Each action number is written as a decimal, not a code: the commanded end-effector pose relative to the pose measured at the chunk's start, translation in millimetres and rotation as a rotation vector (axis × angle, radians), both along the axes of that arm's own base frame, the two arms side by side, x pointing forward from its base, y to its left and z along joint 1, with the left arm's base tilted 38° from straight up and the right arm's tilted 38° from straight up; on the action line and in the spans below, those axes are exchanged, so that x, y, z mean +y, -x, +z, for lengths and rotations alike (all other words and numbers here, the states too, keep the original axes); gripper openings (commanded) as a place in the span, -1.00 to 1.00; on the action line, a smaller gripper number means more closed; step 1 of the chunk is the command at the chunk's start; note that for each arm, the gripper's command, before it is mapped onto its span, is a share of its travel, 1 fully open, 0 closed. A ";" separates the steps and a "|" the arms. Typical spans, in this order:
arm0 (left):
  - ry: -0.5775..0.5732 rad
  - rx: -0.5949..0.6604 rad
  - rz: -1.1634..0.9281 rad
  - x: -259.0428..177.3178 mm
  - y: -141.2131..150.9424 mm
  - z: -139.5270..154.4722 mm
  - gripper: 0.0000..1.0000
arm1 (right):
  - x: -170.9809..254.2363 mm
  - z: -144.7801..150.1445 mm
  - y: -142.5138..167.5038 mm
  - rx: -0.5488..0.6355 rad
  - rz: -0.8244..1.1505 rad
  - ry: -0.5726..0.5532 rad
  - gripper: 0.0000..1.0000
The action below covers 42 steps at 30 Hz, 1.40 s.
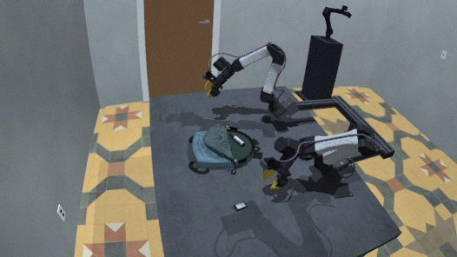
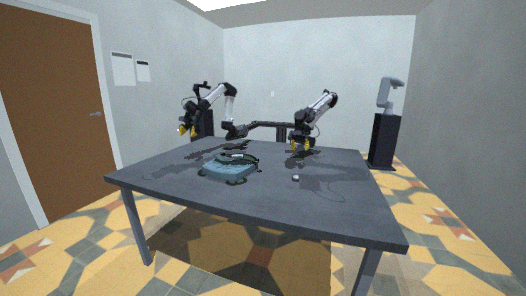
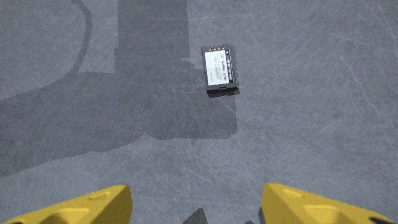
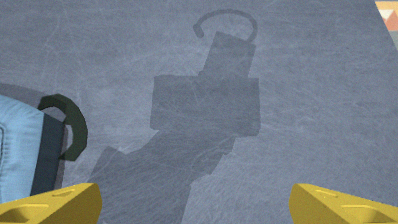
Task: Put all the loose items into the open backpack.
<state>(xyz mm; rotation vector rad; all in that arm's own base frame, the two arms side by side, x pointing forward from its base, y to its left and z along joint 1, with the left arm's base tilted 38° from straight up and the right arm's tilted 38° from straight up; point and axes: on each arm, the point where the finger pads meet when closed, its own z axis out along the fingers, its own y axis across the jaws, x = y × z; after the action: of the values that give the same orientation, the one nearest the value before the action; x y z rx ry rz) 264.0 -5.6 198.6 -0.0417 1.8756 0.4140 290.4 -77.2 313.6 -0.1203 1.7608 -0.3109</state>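
The light-blue backpack [image 1: 201, 152] [image 2: 227, 173] [image 4: 20, 145] lies open, its green flap [image 1: 215, 142] folded back. A white marker with a dark cap [image 1: 239, 140] [image 2: 237, 156] lies inside on the dark green lining. A small black battery with a white label [image 1: 240, 206] [image 2: 295, 177] [image 3: 217, 68] lies flat on the table, apart from the backpack. My left gripper [image 1: 269, 179] [image 2: 300, 145] [image 3: 197, 194] is open and empty, above the table, with the battery ahead of its fingers. My right gripper [image 1: 209, 89] [image 2: 188, 132] [image 4: 195, 193] is open and empty, high above the table beyond the backpack.
The dark table [image 1: 187, 221] [image 2: 280, 200] carries backpack and battery. A black strap loop [image 4: 77, 130] sticks out from the backpack's side. The arms' black mounting frame [image 1: 347, 110] stands at the table's edge. Arm shadows fall around the battery.
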 end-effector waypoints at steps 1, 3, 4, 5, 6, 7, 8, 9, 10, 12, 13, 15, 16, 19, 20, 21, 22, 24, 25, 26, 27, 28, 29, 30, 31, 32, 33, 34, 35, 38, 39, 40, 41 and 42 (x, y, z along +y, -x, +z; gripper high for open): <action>0.053 -0.093 -0.082 -11.8 -37.0 25.0 0.27 | 1.5 5.4 0.9 -0.015 0.004 0.007 0.80; 0.058 -0.096 -0.073 -9.2 -48.7 24.7 0.27 | 1.5 5.4 0.9 -0.015 0.004 0.007 0.80; 0.062 -0.099 -0.064 -6.5 -60.4 24.3 0.27 | 1.5 5.4 0.9 -0.015 0.004 0.007 0.80; 0.062 -0.099 -0.064 -6.5 -60.4 24.3 0.27 | 1.5 5.4 0.9 -0.015 0.004 0.007 0.80; 0.067 -0.101 -0.054 -3.8 -72.1 23.9 0.27 | 1.5 5.4 0.9 -0.015 0.004 0.007 0.80; 0.067 -0.101 -0.054 -3.8 -72.1 23.9 0.27 | 1.5 5.4 0.9 -0.015 0.004 0.007 0.80; 0.072 -0.104 -0.045 -1.1 -83.7 23.5 0.27 | 1.5 5.4 0.9 -0.015 0.004 0.007 0.80; 0.072 -0.104 -0.045 -1.1 -83.7 23.5 0.27 | 1.5 5.4 0.9 -0.015 0.004 0.007 0.80; 0.077 -0.106 -0.036 1.6 -95.3 23.0 0.27 | 1.5 5.4 0.9 -0.015 0.004 0.007 0.80; 0.077 -0.106 -0.036 1.6 -95.3 23.0 0.27 | 1.5 5.4 0.9 -0.015 0.004 0.007 0.80; 0.077 -0.106 -0.036 1.6 -95.3 23.0 0.27 | 1.5 5.4 0.9 -0.015 0.004 0.007 0.80; 0.099 -0.116 -0.015 7.1 -118.5 22.0 0.27 | 1.5 5.4 0.9 -0.015 0.004 0.007 0.80; 0.107 -0.119 -0.005 9.8 -130.1 21.5 0.27 | 1.5 5.4 0.9 -0.015 0.004 0.007 0.80; 0.111 -0.121 0.003 11.4 -143.1 23.2 0.27 | 1.5 5.4 0.9 -0.015 0.004 0.007 0.80; 0.111 -0.121 0.003 11.1 -144.3 23.9 0.27 | 1.5 5.4 0.9 -0.015 0.004 0.007 0.80; 0.110 -0.121 0.003 10.8 -145.3 24.4 0.27 | 1.5 5.4 0.9 -0.015 0.004 0.007 0.80; 0.109 -0.120 -0.003 8.5 -146.0 24.8 0.27 | 1.5 5.4 0.9 -0.015 0.004 0.007 0.80; 0.109 -0.120 -0.006 6.7 -146.8 25.3 0.27 | 1.5 5.4 0.9 -0.015 0.004 0.007 0.80; 0.109 -0.120 -0.007 6.4 -147.0 25.4 0.27 | 1.5 5.4 0.9 -0.015 0.004 0.007 0.80; 0.109 -0.120 -0.007 6.1 -147.1 25.4 0.27 | 1.5 5.4 0.9 -0.015 0.004 0.007 0.80; 0.109 -0.120 -0.008 5.8 -147.1 25.4 0.27 | 1.5 5.4 0.9 -0.015 0.004 0.007 0.80; 0.108 -0.120 -0.006 6.0 -146.8 25.3 0.27 | 1.5 5.4 0.9 -0.015 0.004 0.007 0.80; 0.108 -0.120 -0.006 6.0 -146.8 25.3 0.27 | 1.5 5.4 0.9 -0.015 0.004 0.007 0.80; 0.108 -0.120 -0.006 6.0 -146.8 25.3 0.27 | 1.5 5.4 0.9 -0.015 0.004 0.007 0.80; 0.109 -0.132 -0.005 6.1 -145.1 29.8 0.27 | 1.5 5.4 0.9 -0.015 0.004 0.007 0.80; 0.109 -0.132 -0.005 6.0 -143.4 29.0 0.27 | 1.5 5.4 0.9 -0.015 0.004 0.007 0.80; 0.109 -0.130 -0.005 5.9 -141.5 27.4 0.27 | 1.5 5.4 0.9 -0.015 0.004 0.007 0.80; 0.108 -0.127 -0.005 5.8 -139.5 25.8 0.27 | 1.5 5.4 0.9 -0.015 0.004 0.007 0.80; 0.107 -0.125 -0.005 5.7 -137.5 24.1 0.27 | 1.5 5.4 0.9 -0.015 0.004 0.007 0.80; 0.095 -0.086 0.001 13.0 -145.2 1.1 0.27 | 1.5 5.4 0.9 -0.015 0.004 0.007 0.80; 0.092 -0.085 0.001 13.9 -146.7 -1.7 0.27 | 1.5 5.4 0.9 -0.015 0.004 0.007 0.80; 0.092 -0.085 0.001 14.8 -148.2 -4.5 0.27 | 1.5 5.4 0.9 -0.015 0.004 0.007 0.80; 0.093 -0.086 0.001 15.6 -149.9 -6.8 0.27 | 1.5 5.4 0.9 -0.015 0.004 0.007 0.80; 0.093 -0.092 0.000 16.3 -152.5 -7.0 0.27 | 1.5 5.4 0.9 -0.015 0.004 0.007 0.80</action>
<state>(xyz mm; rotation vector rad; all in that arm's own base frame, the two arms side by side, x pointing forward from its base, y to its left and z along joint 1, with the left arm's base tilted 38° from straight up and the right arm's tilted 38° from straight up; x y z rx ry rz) 408.1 10.3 190.9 -0.1280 1.8358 0.3309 290.4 -77.2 313.6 -0.1203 1.7608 -0.3109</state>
